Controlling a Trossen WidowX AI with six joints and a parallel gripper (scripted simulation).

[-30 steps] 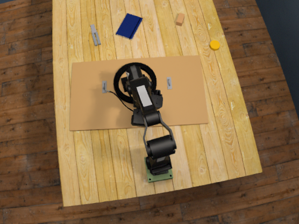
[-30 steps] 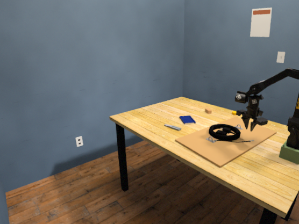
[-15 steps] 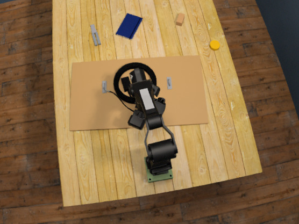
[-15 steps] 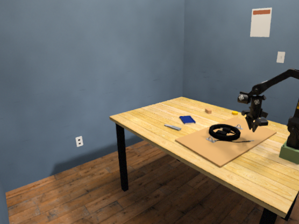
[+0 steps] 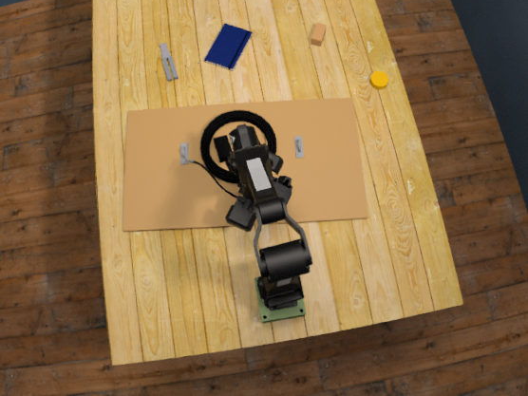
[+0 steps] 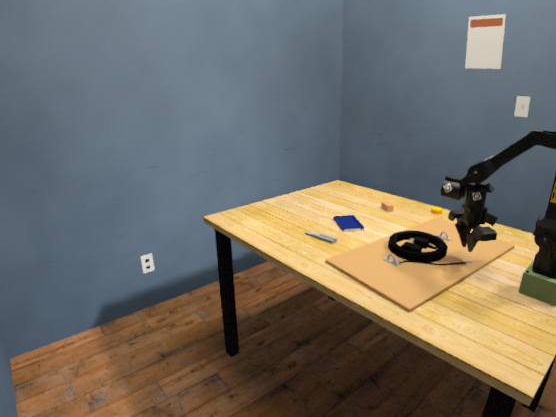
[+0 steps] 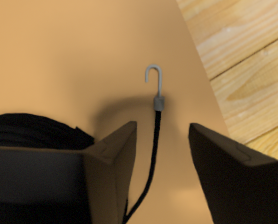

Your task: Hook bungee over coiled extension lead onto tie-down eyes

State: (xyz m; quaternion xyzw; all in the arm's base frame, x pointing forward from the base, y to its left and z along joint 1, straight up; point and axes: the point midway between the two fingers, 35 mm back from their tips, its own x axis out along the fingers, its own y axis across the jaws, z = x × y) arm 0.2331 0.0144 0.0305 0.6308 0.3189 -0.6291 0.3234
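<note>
The black coiled lead (image 5: 207, 143) lies on the tan board (image 5: 157, 191) between two grey tie-down eyes, the left eye (image 5: 184, 152) and the right eye (image 5: 298, 146). The coil also shows in the exterior view (image 6: 417, 246). The thin black bungee (image 5: 214, 179) runs from the left eye along the board, beside the coil's front rim, and passes under my arm. Its free grey hook (image 7: 154, 80) lies flat on the board near the board's edge. My gripper (image 7: 162, 129) hovers above the cord with its fingers apart, touching nothing; it also shows in the exterior view (image 6: 472, 241), right of the coil.
A blue notebook (image 5: 228, 46), a grey tool (image 5: 170, 61), a tan block (image 5: 317, 34) and a yellow disc (image 5: 379, 79) lie on the wooden table beyond the board. My base (image 5: 281, 305) stands at the table's near edge.
</note>
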